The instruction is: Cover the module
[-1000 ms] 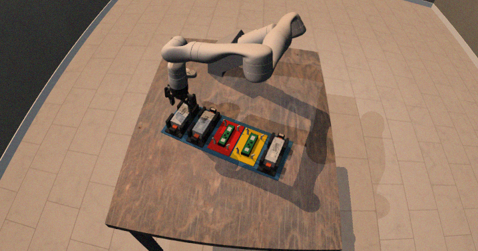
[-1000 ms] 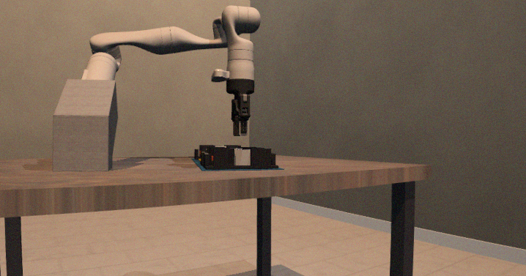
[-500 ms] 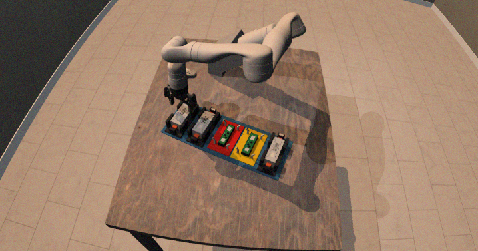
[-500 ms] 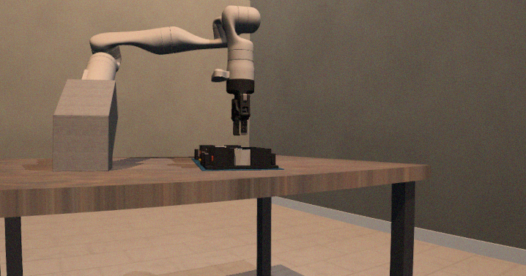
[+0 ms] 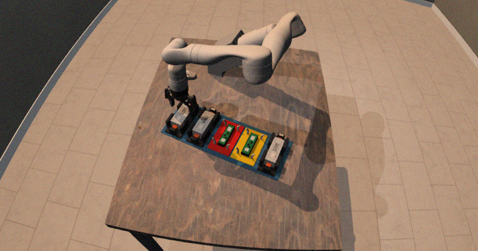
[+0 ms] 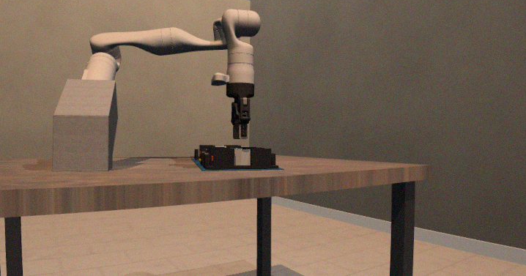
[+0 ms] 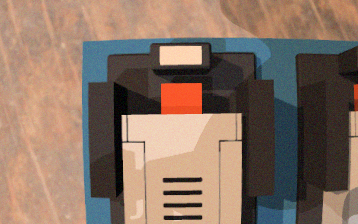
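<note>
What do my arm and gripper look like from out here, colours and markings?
The arm is pale off-white, smooth and rounded, with thin dark seam rings round its joints. The gripper is black, with two jointed, blocky fingers. No cables show outside.
</note>
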### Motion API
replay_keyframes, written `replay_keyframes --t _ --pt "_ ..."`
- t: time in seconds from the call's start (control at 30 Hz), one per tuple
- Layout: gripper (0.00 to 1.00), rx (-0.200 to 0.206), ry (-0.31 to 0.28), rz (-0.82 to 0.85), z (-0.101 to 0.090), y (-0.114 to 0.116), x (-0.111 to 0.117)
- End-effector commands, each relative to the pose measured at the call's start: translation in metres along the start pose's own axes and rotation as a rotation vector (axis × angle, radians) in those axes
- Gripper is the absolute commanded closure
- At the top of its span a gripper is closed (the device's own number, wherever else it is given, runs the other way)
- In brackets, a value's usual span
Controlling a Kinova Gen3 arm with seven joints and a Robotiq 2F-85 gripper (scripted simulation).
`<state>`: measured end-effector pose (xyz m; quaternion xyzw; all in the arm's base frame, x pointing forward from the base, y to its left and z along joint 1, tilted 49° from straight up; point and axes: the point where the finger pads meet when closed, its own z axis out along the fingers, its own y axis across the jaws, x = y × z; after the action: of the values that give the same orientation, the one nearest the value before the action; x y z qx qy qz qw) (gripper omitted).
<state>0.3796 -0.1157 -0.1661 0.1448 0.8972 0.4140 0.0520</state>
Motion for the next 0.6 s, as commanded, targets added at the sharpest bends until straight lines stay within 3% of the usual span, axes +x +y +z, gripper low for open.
replay_keyframes --t 0.0,0.57 --pt "0.0 0.001 -0.002 0.0 -0.001 0.0 0.0" --pt "0.0 0.001 -0.002 0.0 0.009 0.0 0.0"
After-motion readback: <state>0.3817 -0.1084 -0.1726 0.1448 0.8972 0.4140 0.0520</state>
